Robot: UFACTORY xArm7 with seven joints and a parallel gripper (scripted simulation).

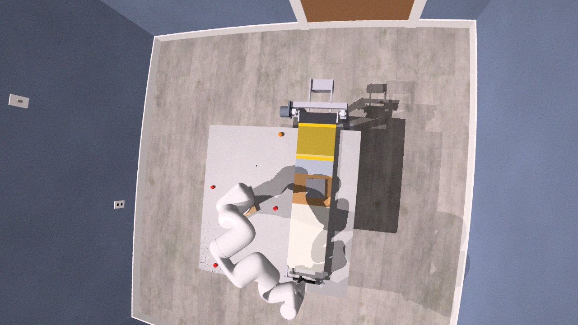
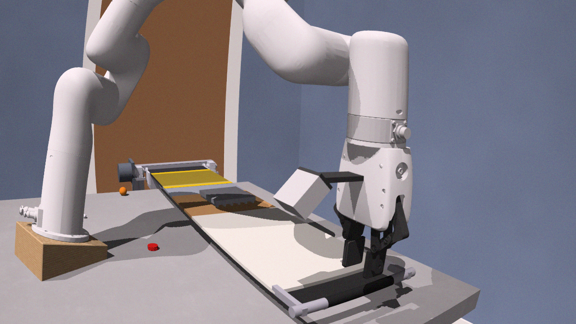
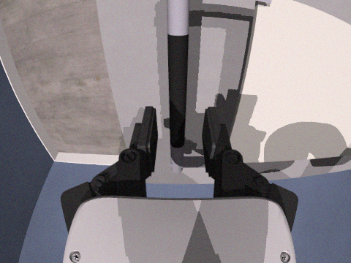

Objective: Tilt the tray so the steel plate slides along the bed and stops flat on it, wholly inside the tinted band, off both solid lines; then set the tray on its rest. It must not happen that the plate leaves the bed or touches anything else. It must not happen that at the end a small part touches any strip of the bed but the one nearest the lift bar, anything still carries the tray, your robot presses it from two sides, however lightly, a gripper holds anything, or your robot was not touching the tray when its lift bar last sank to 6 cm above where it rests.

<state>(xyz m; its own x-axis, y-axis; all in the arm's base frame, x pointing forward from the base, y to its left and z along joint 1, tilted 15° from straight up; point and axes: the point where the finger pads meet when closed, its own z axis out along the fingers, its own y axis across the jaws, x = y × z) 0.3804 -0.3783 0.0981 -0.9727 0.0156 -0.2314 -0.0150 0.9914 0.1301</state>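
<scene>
A long tray (image 1: 307,238) (image 2: 261,241) lies on the table with a cream bed. The dark steel plate (image 1: 316,188) (image 2: 229,195) lies flat on a brown patch near the middle of the bed. The yellow tinted band (image 1: 315,142) (image 2: 189,177) is at the far end between two solid yellow lines, and the plate is short of it. The tray's black handle bar (image 2: 342,288) (image 3: 178,78) is at the near end. My gripper (image 2: 363,267) (image 3: 180,120) is open and low over the handle. Its fingers straddle the bar near its right end, with gaps on both sides.
A grey hinge with a motor (image 1: 286,111) (image 2: 125,172) holds the tray's far end. An orange ball (image 1: 281,134) (image 2: 123,190) and a red marker (image 1: 275,208) (image 2: 152,246) lie on the table left of the tray. The arm's base stands on a wooden block (image 2: 48,249). The table edge is just behind the handle.
</scene>
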